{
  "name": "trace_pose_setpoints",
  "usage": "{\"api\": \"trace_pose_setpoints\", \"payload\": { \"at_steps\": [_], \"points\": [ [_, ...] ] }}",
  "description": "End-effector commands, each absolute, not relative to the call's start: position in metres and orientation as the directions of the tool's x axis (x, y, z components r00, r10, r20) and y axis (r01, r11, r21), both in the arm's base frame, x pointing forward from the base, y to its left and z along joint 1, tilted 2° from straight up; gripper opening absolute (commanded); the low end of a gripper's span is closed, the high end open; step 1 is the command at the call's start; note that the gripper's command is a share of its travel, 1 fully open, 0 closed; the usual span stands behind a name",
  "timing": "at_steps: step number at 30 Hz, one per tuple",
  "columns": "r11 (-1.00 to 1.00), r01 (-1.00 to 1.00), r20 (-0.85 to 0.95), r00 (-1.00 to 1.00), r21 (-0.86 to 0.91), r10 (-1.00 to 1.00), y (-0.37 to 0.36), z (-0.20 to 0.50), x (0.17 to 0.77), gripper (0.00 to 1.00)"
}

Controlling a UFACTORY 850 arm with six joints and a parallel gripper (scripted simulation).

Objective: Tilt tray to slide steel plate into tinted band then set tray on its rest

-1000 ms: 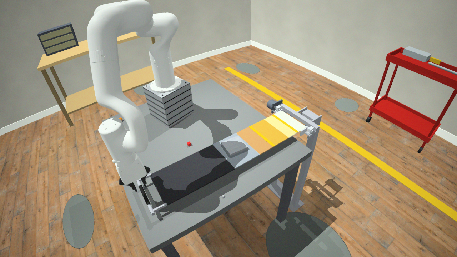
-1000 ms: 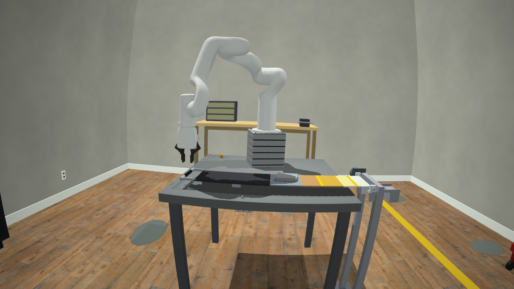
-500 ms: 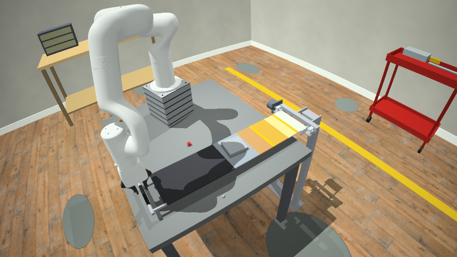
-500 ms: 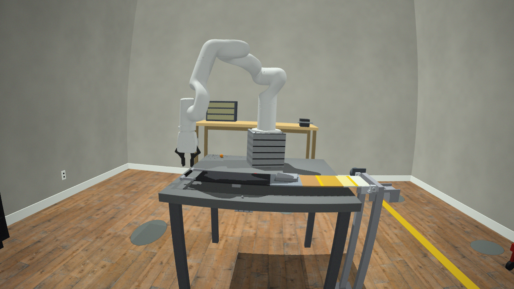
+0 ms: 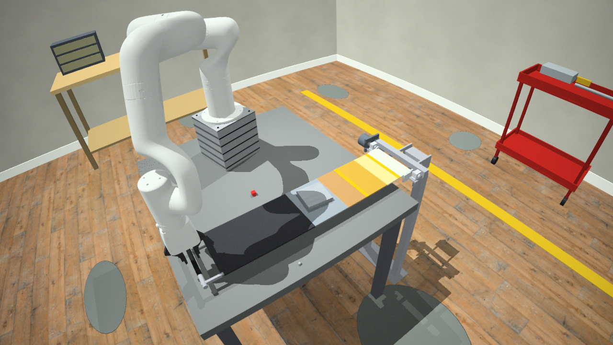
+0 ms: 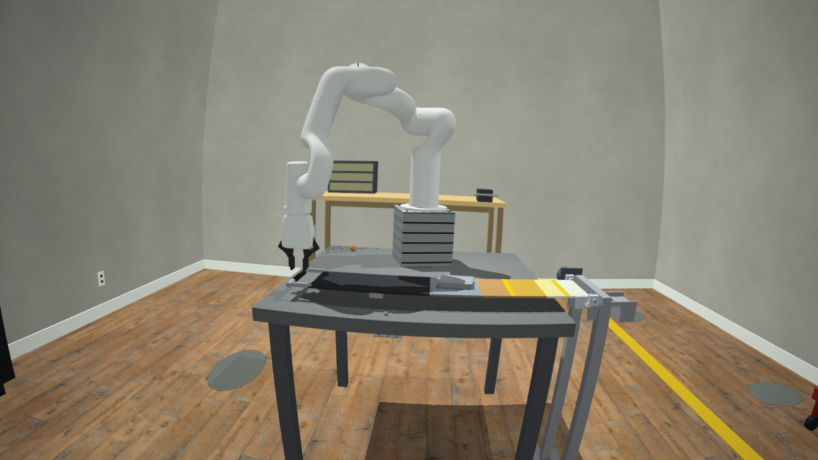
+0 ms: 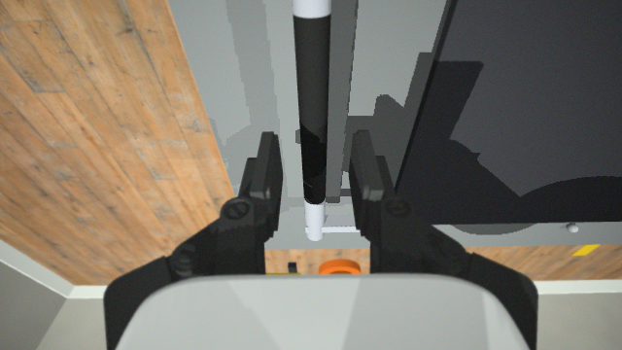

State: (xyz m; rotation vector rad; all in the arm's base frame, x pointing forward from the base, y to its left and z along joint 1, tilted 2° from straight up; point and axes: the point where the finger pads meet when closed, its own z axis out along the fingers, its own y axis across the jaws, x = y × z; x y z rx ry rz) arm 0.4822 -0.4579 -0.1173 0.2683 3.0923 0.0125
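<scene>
The long tray lies level on the grey table. The steel plate lies flat on the pale grey part of the bed, short of the orange zone. The tinted amber band sits between two solid yellow lines near the pivot end. My gripper is open and points down at the tray's free end. Its fingers stand on either side of the black handle bar, just above it and not touching it.
A grey pivot frame holds the tray's far end off the table's edge. A small red cube lies on the table behind the tray. The arm's stacked pedestal stands at the back. A red cart and a wooden shelf stand apart.
</scene>
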Motion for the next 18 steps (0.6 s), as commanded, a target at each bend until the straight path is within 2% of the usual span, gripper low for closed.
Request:
{"api": "trace_pose_setpoints", "payload": {
  "at_steps": [1,18],
  "points": [
    [0.985,0.172,-0.039,-0.984,0.01,0.172,-0.4588,-0.1178,0.4831,0.4],
    [0.985,0.172,-0.039,-0.984,0.01,0.172,-0.4588,-0.1206,0.4832,0.4]
  ]
}}
